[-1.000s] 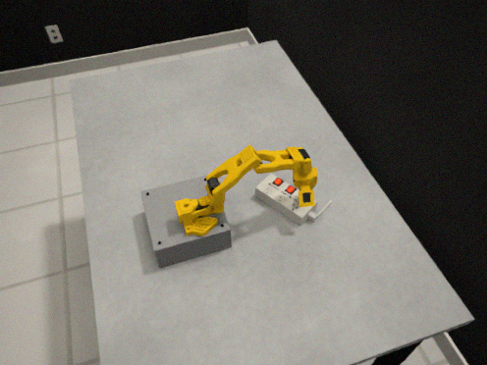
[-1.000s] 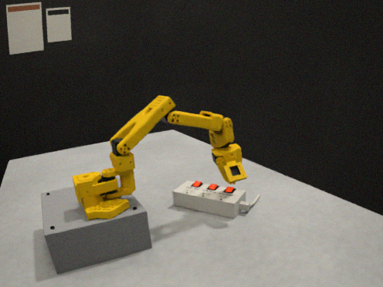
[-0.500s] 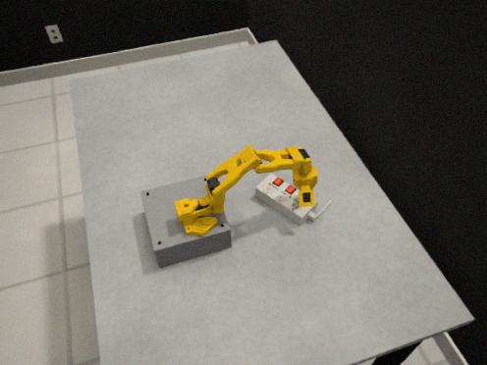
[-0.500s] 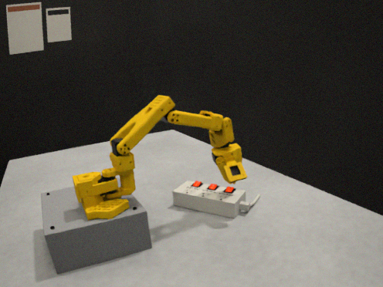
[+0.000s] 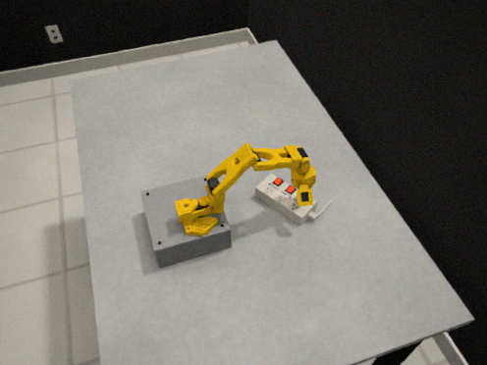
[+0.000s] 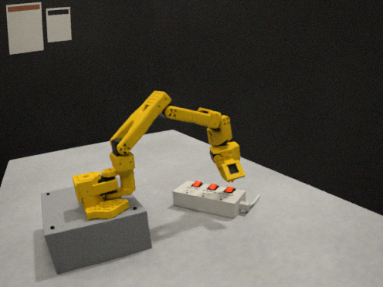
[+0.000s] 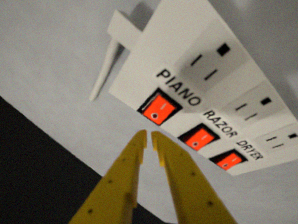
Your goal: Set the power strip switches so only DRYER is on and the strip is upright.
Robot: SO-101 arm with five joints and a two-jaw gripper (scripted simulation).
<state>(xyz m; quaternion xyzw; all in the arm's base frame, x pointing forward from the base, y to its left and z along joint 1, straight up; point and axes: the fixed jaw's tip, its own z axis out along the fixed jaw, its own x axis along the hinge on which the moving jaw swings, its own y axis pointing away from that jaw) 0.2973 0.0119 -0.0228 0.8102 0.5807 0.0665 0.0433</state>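
The white power strip (image 6: 208,198) lies right way up on the table, switches facing up; it also shows in the top view (image 5: 282,197). In the wrist view its three rocker switches are labelled PIANO (image 7: 160,109), RAZOR (image 7: 200,137) and DRYER (image 7: 230,160), and all three glow red alike. PIANO is the one nearest the cord end. My gripper (image 7: 149,135) is shut and empty. It hovers a little above the strip's cord end, close to the PIANO switch (image 6: 229,189), with its tip (image 6: 232,179) not touching. In the top view the gripper (image 5: 305,198) hides that switch.
The arm stands on a grey base block (image 5: 187,228) left of the strip. A short white cord stub (image 5: 320,212) sticks out of the strip's near end. The table's right edge (image 5: 393,196) lies beyond the strip, with dark floor below.
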